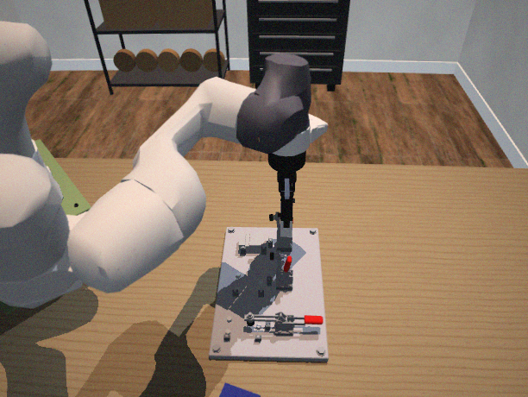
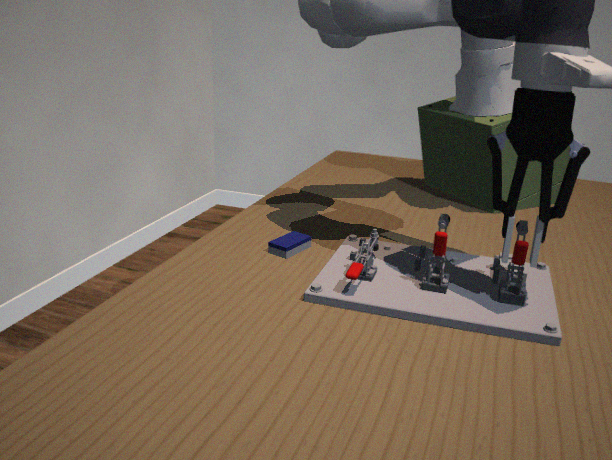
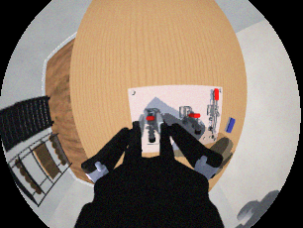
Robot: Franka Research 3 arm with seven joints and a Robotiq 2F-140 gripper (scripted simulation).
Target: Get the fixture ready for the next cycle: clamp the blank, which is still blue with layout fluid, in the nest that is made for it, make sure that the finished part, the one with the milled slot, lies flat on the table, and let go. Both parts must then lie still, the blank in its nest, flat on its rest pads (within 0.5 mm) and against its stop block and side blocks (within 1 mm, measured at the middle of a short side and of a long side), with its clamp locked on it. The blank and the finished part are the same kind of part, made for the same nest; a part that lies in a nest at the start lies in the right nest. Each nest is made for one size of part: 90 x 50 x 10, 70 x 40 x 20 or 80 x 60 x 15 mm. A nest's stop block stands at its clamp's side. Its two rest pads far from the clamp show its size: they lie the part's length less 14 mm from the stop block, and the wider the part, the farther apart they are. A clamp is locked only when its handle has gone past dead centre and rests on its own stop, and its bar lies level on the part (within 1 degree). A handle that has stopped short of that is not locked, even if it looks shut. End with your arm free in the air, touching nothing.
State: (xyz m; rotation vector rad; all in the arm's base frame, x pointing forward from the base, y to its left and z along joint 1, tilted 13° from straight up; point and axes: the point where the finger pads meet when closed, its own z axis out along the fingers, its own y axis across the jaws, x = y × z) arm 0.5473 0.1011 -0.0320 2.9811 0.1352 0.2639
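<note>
Blank flat on table, off plate; claw slightly apart, apparently clasping nothing; risk: sideways drift knocks far clamp; blank's long axis roughly follows plate's nearby short edge, slightly skewed

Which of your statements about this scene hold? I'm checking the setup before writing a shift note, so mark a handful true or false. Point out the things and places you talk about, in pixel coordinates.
1. The blue-topped blank (image 1: 240, 391) (image 2: 290, 242) (image 3: 231, 125) lies on the table, off the fixture plate (image 1: 308, 298) (image 2: 400, 305) (image 3: 141, 96). True.
2. The blank is clamped in a nest. False: it lies beside the plate.
3. Three clamps with red handles stand on the plate. True.
4. The gripper (image 1: 286, 224) (image 2: 521, 265) (image 3: 151, 118) is at the clamp nearest the blank. False: it is at the clamp farthest from it.
</note>
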